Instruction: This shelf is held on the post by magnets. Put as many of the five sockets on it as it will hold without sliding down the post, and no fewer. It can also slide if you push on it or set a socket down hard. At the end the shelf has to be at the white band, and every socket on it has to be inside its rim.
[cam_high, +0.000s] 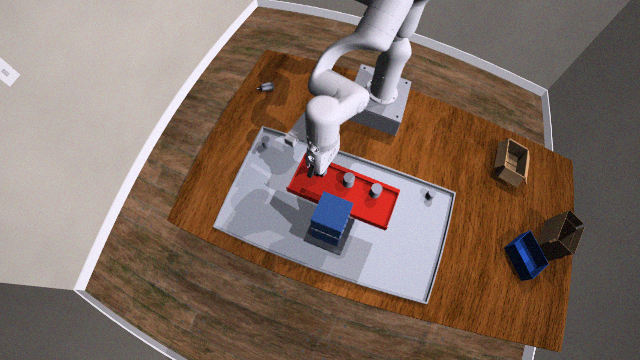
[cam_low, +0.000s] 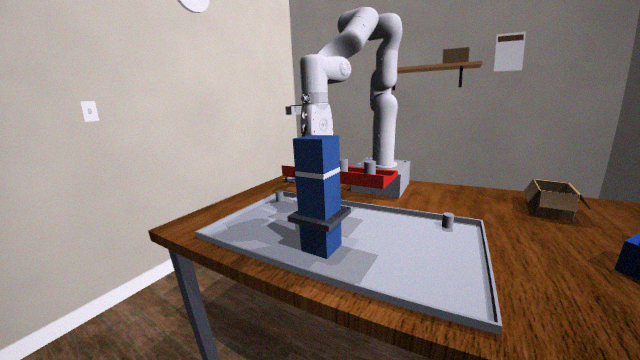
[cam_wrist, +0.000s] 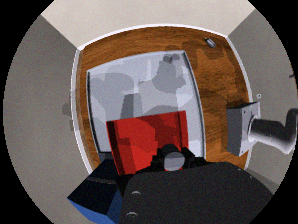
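Your fingers (cam_high: 311, 171) are clamped on a socket (cam_wrist: 174, 161) above the red shelf (cam_high: 367, 204) (cam_low: 362, 179) (cam_wrist: 127, 145), near the white band (cam_low: 310, 175). Two standing sockets (cam_high: 349, 180) (cam_low: 369, 167) occupy it. Wall-sheet (cam_low: 509, 54) print: illegible.

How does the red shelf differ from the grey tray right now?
The red shelf is raised beside the blue post; the grey tray lies on the table. The shelf is smaller, the tray larger. The shelf is red, the tray grey. Both are oblong with raised rims.
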